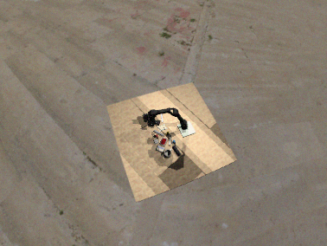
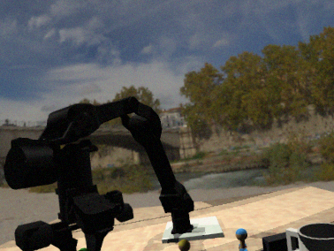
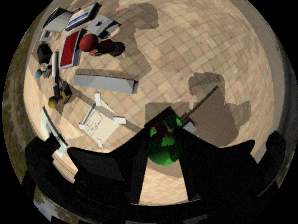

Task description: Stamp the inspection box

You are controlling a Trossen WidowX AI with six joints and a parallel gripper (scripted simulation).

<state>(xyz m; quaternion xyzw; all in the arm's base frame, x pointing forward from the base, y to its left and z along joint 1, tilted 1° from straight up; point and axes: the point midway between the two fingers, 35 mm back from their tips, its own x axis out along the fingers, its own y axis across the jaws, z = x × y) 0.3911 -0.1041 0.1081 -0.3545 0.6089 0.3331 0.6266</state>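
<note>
My gripper is shut on the green-knobbed stamp. In the exterior view it reaches straight down onto a pale flat card on the wooden bench. Whether the stamp face touches the card is hidden by the fingers. The red ink pad lies away from the gripper, among the other items near the arm's base side. In the wrist view the card itself does not show.
A yellow-knobbed stamp and a blue-knobbed one stand in front of the card. A dark cup, a grey bar and a red-knobbed piece lie in the cluster by the pad.
</note>
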